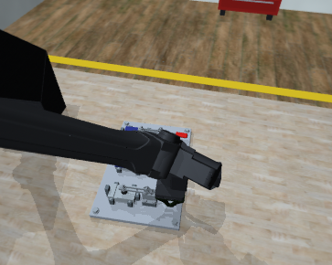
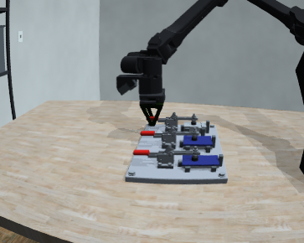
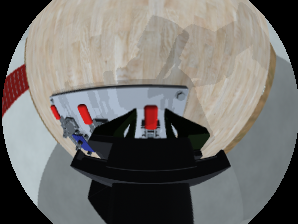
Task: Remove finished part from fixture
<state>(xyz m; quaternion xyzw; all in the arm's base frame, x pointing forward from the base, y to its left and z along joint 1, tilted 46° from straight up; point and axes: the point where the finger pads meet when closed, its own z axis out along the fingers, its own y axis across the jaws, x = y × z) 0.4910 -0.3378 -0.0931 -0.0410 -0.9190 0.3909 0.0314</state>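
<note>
The finished part [image 1: 124, 196] [image 2: 188, 126], grey, sits in the far nest of the fixture plate [image 1: 140, 219] [image 2: 178, 173] [image 3: 125, 94], under a lowered toggle clamp arm. Its slot is not clear. That clamp's red handle [image 2: 152, 118] [image 3: 151, 118] lies flat. My gripper [image 1: 171, 202] [image 2: 152, 123] [image 3: 150, 111] points down, partly open, its fingers on either side of this handle with gaps beside it. The fingertips are low over the plate in the exterior view. Two blue blanks [image 2: 198, 141] [image 2: 203, 160] lie under their own lowered clamps; one blank [image 3: 83, 143] also shows in the wrist view.
The middle red handle [image 2: 147, 133] [image 3: 84, 114] and the near red handle [image 2: 141, 152] [image 3: 55, 112] also lie flat, beside my gripper's side of the plate. My arm hides much of the fixture in the top view. The wooden table [image 2: 74, 168] surrounds the plate.
</note>
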